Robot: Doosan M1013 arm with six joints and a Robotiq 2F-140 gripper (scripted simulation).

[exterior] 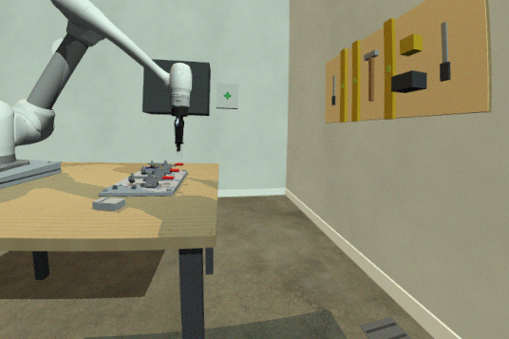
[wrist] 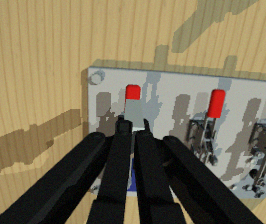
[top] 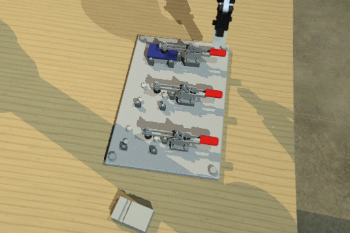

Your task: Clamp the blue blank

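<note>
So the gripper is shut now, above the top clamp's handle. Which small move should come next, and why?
Probably press straight down on the red handle with the shut, empty gripper, to seat it on its stop. The blue blank already lies under the bar, and the slotted part is flat on the table.
</note>
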